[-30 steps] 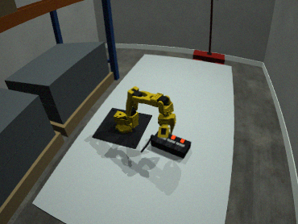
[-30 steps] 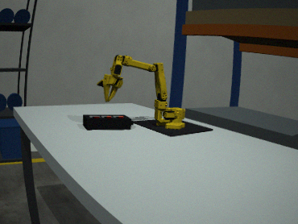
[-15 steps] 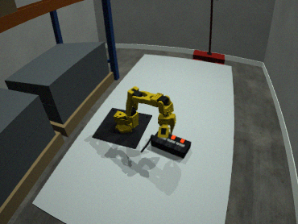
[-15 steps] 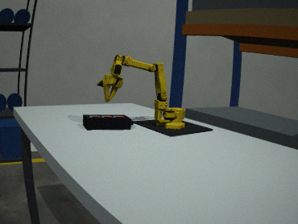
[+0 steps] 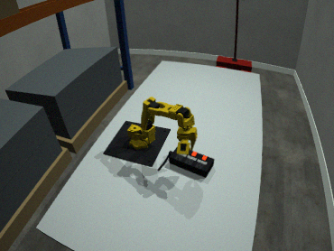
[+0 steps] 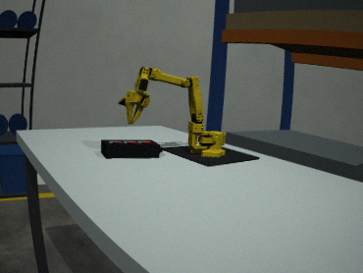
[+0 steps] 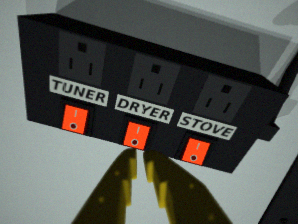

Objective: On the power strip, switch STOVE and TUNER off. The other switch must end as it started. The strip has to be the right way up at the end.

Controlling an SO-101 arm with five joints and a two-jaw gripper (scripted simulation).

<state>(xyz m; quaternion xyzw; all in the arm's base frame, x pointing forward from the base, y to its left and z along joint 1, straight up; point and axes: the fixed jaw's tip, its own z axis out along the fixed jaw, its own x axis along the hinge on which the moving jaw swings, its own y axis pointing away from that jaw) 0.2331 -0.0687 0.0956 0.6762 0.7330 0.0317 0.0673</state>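
The black power strip [image 7: 150, 100] lies right way up on the white table, also in the top view [image 5: 191, 162] and the exterior view [image 6: 131, 147]. In the wrist view it has three red rocker switches: TUNER [image 7: 75, 119], DRYER [image 7: 136, 135] and STOVE [image 7: 196, 150]. All three look lit red. My yellow gripper [image 7: 139, 165] is shut and empty. It hangs above the strip, its tips just below the DRYER switch in the wrist view. In the exterior view the gripper [image 6: 132, 117] is clearly above the strip, not touching it.
The arm's base [image 5: 141, 136] stands on a black mat [image 5: 136, 144] beside the strip. The strip's cable [image 5: 163, 162] runs off toward the mat. Grey boxes [image 5: 63, 86] and blue shelf posts [image 5: 124, 45] stand left of the table.
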